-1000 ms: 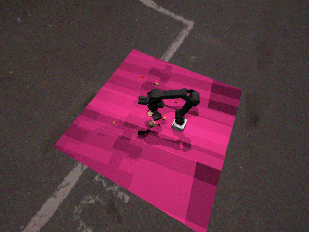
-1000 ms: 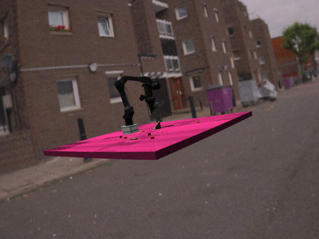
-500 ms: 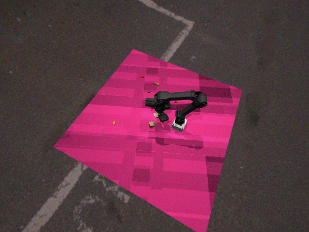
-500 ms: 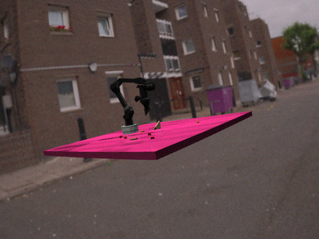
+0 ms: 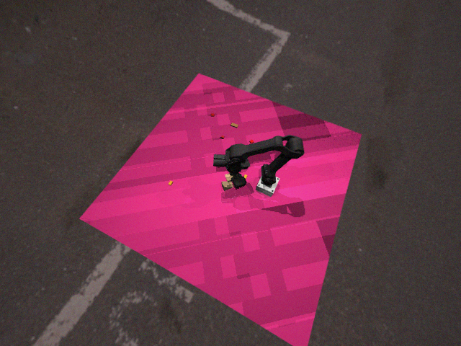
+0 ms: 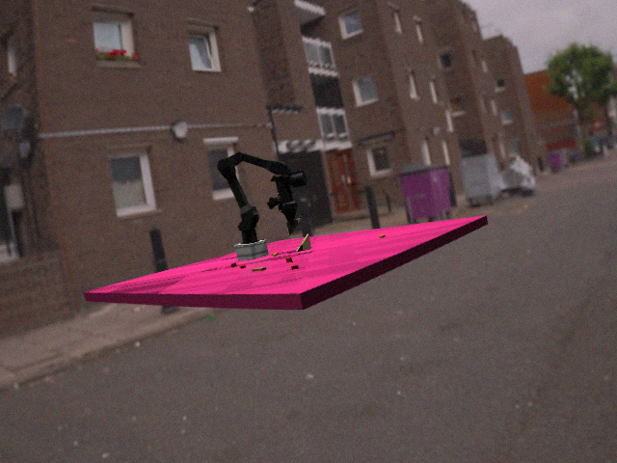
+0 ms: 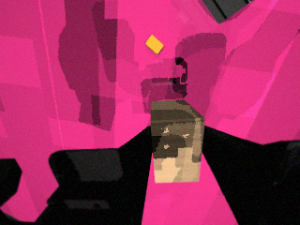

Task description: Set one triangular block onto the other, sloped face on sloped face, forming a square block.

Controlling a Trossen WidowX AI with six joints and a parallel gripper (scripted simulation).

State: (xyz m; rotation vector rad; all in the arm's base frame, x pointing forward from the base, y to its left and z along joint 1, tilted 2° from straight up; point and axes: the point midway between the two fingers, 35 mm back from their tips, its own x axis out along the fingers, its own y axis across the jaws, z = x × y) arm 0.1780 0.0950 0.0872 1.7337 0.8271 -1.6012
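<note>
My gripper (image 5: 231,178) (image 6: 294,226) (image 7: 172,128) is shut on a tan triangular block (image 5: 228,176) (image 6: 297,224) (image 7: 176,164), which it holds tilted above the table. The other tan triangular block (image 5: 226,184) (image 6: 305,243) stands on the pink table (image 5: 148,231) (image 6: 239,287), its slope showing in the exterior view. The held block is clear above it, with a visible gap in that view. In the top view the two appear close together. I cannot make out the lower block in the wrist view; the held block and fingers cover much of that view.
A small yellow piece (image 5: 245,176) (image 6: 275,255) (image 7: 154,44) lies between the lower block and the robot base (image 5: 267,186) (image 6: 252,250). Another yellow piece (image 5: 170,183) (image 6: 382,235) lies farther out. A flat tan piece (image 5: 234,125) (image 6: 258,269) and several small red pieces lie on another side.
</note>
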